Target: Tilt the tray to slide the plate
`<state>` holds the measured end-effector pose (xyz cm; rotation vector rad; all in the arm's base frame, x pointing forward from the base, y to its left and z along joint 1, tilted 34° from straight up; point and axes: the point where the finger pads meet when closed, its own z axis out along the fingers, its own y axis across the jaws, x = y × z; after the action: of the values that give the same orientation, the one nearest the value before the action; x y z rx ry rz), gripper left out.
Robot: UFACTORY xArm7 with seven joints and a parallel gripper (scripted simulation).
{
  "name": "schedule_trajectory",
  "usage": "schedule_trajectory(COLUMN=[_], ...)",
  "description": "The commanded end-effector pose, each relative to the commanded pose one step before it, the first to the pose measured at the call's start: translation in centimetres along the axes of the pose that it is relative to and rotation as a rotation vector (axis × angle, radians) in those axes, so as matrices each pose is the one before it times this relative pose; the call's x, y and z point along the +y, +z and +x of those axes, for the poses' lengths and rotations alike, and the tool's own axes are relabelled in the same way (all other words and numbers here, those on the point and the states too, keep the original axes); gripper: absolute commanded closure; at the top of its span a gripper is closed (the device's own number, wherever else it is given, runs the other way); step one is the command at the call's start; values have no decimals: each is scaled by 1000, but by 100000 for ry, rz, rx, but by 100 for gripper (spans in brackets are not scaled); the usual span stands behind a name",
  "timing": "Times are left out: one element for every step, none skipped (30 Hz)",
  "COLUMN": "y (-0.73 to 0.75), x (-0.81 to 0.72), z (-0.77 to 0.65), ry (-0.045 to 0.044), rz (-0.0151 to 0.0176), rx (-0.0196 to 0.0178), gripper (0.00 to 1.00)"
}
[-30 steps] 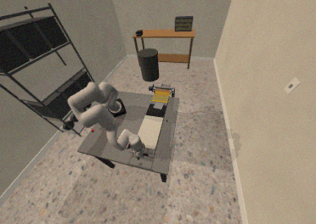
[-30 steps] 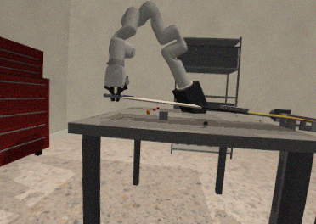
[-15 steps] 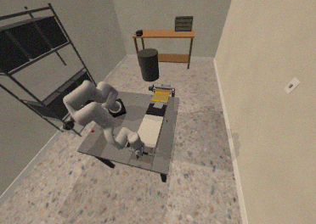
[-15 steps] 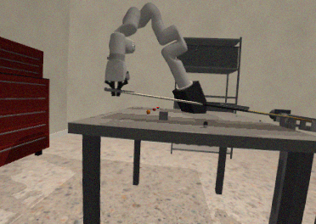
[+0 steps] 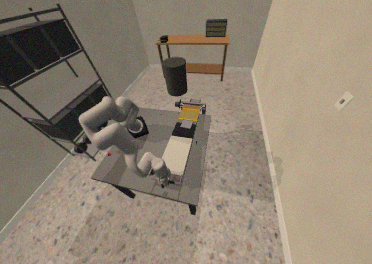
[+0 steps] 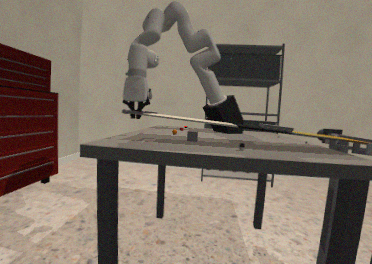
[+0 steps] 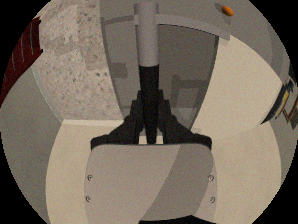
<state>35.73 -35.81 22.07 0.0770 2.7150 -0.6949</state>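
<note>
The tray point(image 5: 181, 145) is a long narrow bed with a cream near part, a dark middle and a yellow tinted band point(image 5: 190, 115) near its far end. In the side view the tray point(image 6: 210, 120) is tilted, its near end raised and its far end low at the hinge fixture point(image 6: 340, 132). A small grey plate point(image 5: 186, 126) seems to lie on the dark part, just short of the yellow band. My gripper point(image 6: 135, 114) is shut on the tray's handle at the raised near end. It also shows in the overhead view point(image 5: 162, 180) and in the wrist view point(image 7: 149, 137), where the handle bar point(image 7: 148, 36) runs away from the fingers.
A small grey cube point(image 6: 192, 136), a small dark block point(image 6: 241, 145) and small orange and red markers point(image 6: 174, 131) sit on the table under the tray. A red tool chest point(image 6: 25, 119), a shelf rack point(image 5: 45, 79), a dark barrel point(image 5: 175, 76) and a wooden side table point(image 5: 192, 41) stand around.
</note>
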Motion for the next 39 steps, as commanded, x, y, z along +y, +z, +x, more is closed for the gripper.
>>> schedule_trajectory(y=[482,9,9,9,9,9,9,9,9,9,9,0,0,-1141,-1393,-1899,-1895,-1384,-505,505,1384,1895,1899,1393,510,0,0,0,0,0,643,8,8,8,8,8,8,8,8], x=[-112,-1,-1,-1,-1,-1,-1,-1,-1,-1,-1,0,0,83,122,201,241,202,80,-80,-202,-241,-201,-122,-39,0,0,0,0,0,-45,-1,-1,-1,-1,-1,-1,-1,-1], z=[-155,0,0,0,0,0,0,0,0,0,0,0,0,0,0,0,0,1,-1,1,-1,0,0,0,0,0,0,0,0,0,0,0,0,0,0,0,0,0,0], ry=[145,0,0,0,0,0,0,0,0,0,0,0,0,0,0,0,0,0,0,0,0,0,0,0,0,0,0,0,0,0,0,0,0,0,0,0,0,0,0], rz=[-249,0,0,0,0,0,0,0,0,0,0,0,0,1,0,0,0,1,-1,1,-1,0,0,0,0,0,0,0,0,0,-1,0,0,0,0,0,0,0,0], rx=[-270,0,0,0,0,0,0,0,0,0,0,0,0,0,0,0,0,0,0,0,0,0,0,0,0,0,0,0,0,0,0,0,0,0,0,0,0,0,0], gripper=[100,100,100,100,100,100,100,100,100,100,100,100,100,100,100,100,100,100,100,100,100,100,100,100,100,100,100,100,100,100,100,100,100,100,100,100,100,100,100])
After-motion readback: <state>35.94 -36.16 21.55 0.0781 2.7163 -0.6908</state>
